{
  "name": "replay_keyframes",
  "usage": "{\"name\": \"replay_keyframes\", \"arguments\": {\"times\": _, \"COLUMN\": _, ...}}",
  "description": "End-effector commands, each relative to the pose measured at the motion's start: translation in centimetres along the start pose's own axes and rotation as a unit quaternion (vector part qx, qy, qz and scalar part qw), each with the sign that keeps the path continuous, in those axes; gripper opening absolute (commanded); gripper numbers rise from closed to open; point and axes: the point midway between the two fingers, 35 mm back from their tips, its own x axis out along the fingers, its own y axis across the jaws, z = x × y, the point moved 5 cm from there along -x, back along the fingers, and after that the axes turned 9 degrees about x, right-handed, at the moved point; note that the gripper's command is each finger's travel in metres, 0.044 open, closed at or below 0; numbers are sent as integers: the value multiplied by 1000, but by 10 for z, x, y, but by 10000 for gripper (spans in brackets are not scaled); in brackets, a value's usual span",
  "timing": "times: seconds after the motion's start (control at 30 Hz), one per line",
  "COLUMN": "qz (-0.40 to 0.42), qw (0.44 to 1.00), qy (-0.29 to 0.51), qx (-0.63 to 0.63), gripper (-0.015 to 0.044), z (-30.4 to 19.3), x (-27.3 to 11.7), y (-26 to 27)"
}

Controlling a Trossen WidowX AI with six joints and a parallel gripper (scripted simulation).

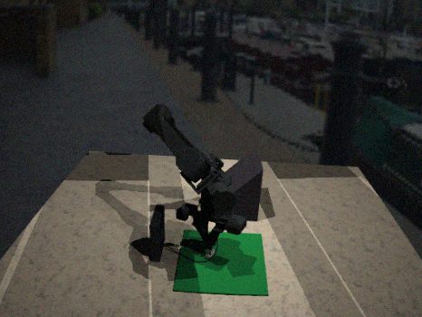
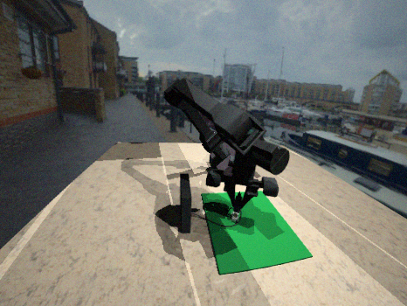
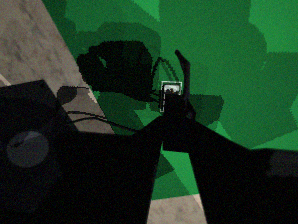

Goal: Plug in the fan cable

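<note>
We see a flat green board [image 1: 235,281] [image 2: 262,245] [image 3: 220,40], a black fan [image 1: 157,233] [image 2: 185,203] [image 3: 27,149] upright off its nine o'clock edge in our top view, a thin dark cable [image 1: 196,261] [image 2: 223,226] [image 3: 112,123] curving to the small pale header [image 1: 209,256] [image 2: 235,215] [image 3: 169,89], plug mostly hidden, its seating unclear.

Outdoor waterfront promenade, brick buildings [image 2: 105,61], moored boats [image 2: 349,153], bollards [image 1: 209,59], cloudy sky

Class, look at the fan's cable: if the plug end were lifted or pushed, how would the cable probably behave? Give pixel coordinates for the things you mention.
The cable [image 1: 192,260] [image 2: 218,224] would probably flop rather than stand stiff, since it curves loosely toward the green board [image 1: 226,285] [image 2: 262,251] [image 3: 220,30]. It looks light, being thin along its whole visible run. Pushed, it would likely bend.
</note>
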Motion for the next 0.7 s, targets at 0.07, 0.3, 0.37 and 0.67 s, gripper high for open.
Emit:
{"name": "replay_keyframes", "arguments": {"times": 0.07, "qz": 5, "qw": 1000, "qy": 0, "qx": -5, "gripper": 0, "z": 2, "x": 5, "y": 0}}
{"name": "replay_keyframes", "arguments": {"times": 0.3, "qz": 5, "qw": 1000, "qy": 0, "qx": -7, "gripper": 0, "z": 2, "x": 5, "y": 1}}
{"name": "replay_keyframes", "arguments": {"times": 0.37, "qz": 5, "qw": 1000, "qy": 0, "qx": -9, "gripper": 0, "z": 3, "x": 5, "y": 2}}
{"name": "replay_keyframes", "arguments": {"times": 0.67, "qz": 5, "qw": 1000, "qy": 0, "qx": -11, "gripper": 0, "z": 3, "x": 5, "y": 3}}
